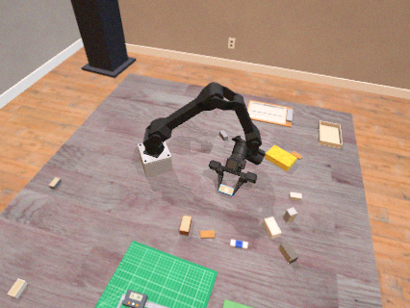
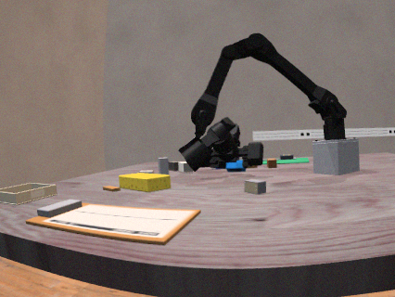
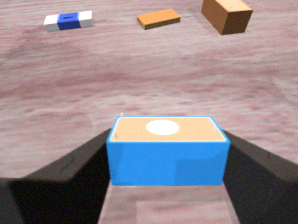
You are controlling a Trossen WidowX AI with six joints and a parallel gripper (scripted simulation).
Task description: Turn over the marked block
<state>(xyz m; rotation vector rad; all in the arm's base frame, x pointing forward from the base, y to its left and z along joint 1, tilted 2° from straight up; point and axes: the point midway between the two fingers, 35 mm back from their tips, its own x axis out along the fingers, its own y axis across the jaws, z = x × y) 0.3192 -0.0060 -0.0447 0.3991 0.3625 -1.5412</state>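
Observation:
The marked block point(image 1: 226, 189) point(image 2: 235, 165) point(image 3: 167, 160) is blue, with a tan face that carries a white disc. In the wrist view that face points up and away from the camera. No black mark shows in any view. My gripper point(image 1: 226, 188) point(image 2: 232, 162) point(image 3: 164, 135) is shut on the block, one dark finger on each of its short ends. It holds the block low over the table middle, in front of the arm's base point(image 1: 155, 161). I cannot tell whether the block touches the table.
Ahead of the gripper lie a white-and-blue piece point(image 3: 68, 20) point(image 1: 239, 243), a flat orange piece point(image 3: 158, 18) point(image 1: 207, 234) and a brown block point(image 3: 227, 15) point(image 1: 186, 224). A yellow sponge point(image 1: 281, 157) point(image 2: 144, 182), a clipboard point(image 1: 269, 113), a tray point(image 1: 330, 134) and a green mat point(image 1: 159, 279) lie further off.

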